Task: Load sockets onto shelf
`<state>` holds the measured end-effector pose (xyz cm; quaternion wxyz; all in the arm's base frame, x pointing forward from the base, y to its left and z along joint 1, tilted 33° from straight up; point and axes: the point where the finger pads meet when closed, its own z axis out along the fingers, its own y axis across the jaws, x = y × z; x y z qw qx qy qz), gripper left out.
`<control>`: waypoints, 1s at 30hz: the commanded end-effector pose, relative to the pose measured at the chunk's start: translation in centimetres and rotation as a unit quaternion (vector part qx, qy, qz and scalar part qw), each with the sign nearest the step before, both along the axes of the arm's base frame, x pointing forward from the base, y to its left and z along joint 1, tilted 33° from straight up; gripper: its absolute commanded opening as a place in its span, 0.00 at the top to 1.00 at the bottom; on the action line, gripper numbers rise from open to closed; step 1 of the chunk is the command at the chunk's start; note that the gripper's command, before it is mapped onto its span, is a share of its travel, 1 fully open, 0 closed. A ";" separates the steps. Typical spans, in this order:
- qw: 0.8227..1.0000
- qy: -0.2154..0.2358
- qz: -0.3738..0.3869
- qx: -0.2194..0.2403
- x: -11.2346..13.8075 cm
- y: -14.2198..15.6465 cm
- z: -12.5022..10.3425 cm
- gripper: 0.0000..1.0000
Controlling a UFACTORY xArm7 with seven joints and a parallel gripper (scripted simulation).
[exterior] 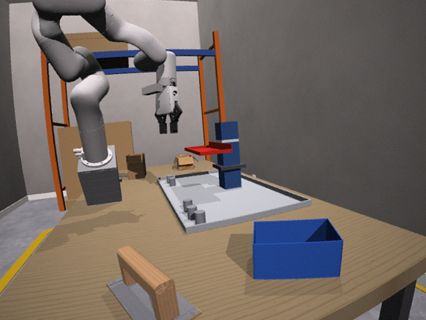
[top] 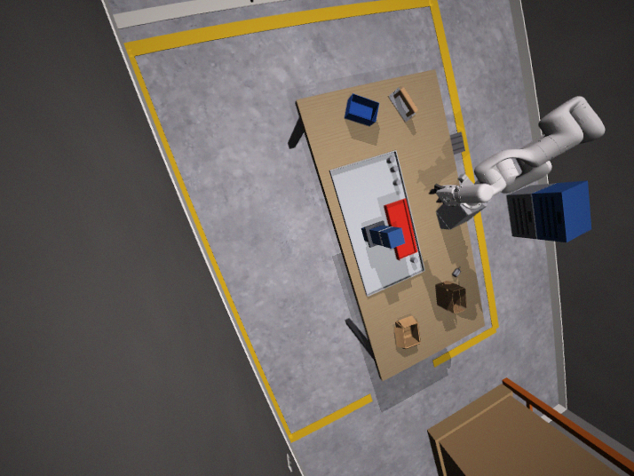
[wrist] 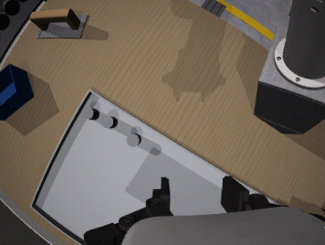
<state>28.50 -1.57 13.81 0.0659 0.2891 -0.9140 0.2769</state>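
The red shelf [top: 400, 226] sits on the blue post [exterior: 229, 153] level with the white band [exterior: 230, 140]; I see no socket on it. Three grey sockets [exterior: 193, 211] stand in a row at the near corner of the grey tray [exterior: 229, 201], and they also show in the wrist view [wrist: 111, 121]. Two more sockets [exterior: 170, 179] stand at the tray's far corner. My gripper [exterior: 169, 127] hangs high above the table beside the tray's edge on the robot side, apart from the shelf. Its fingers are partly open with nothing between them.
A blue bin [exterior: 296, 252] and a wooden handle on a metal plate [exterior: 147, 285] stand at the near end of the table. Two cardboard boxes [exterior: 136, 165] [exterior: 184, 161] stand at the far end. The robot's base block [exterior: 99, 181] stands by the left edge.
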 end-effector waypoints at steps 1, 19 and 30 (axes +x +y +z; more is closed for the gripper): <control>0.995 -0.057 -0.076 0.004 -0.2 -2.0 0.9 0.39; 0.859 -0.291 -0.420 0.033 -3.7 -10.2 3.8 0.39; 0.858 -0.292 -0.421 0.033 -3.7 -10.2 3.8 0.39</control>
